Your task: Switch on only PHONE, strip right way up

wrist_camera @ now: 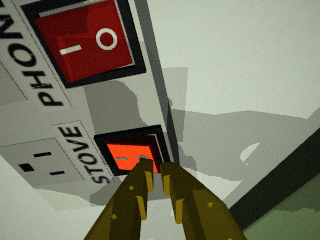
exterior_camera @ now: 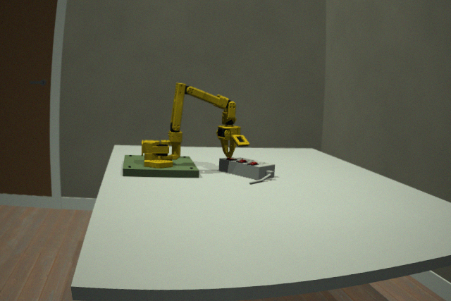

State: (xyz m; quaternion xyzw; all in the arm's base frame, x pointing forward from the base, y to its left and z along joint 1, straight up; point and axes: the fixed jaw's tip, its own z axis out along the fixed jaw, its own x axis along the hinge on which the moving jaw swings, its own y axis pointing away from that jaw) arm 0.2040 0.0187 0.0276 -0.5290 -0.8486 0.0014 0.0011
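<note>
Lying face-up on the table, strip sits directly under the closed, empty gripper, tips at the lit STOVE switch. PHONE switch unlit; marks "I" and "O".

A bare, plain room, more like a test room than a home: grey-brown walls with nothing on them, a dark brown door in a grey frame, a wood-plank floor. A pale surface carries only a small yellow arm on a green base plate.
</note>
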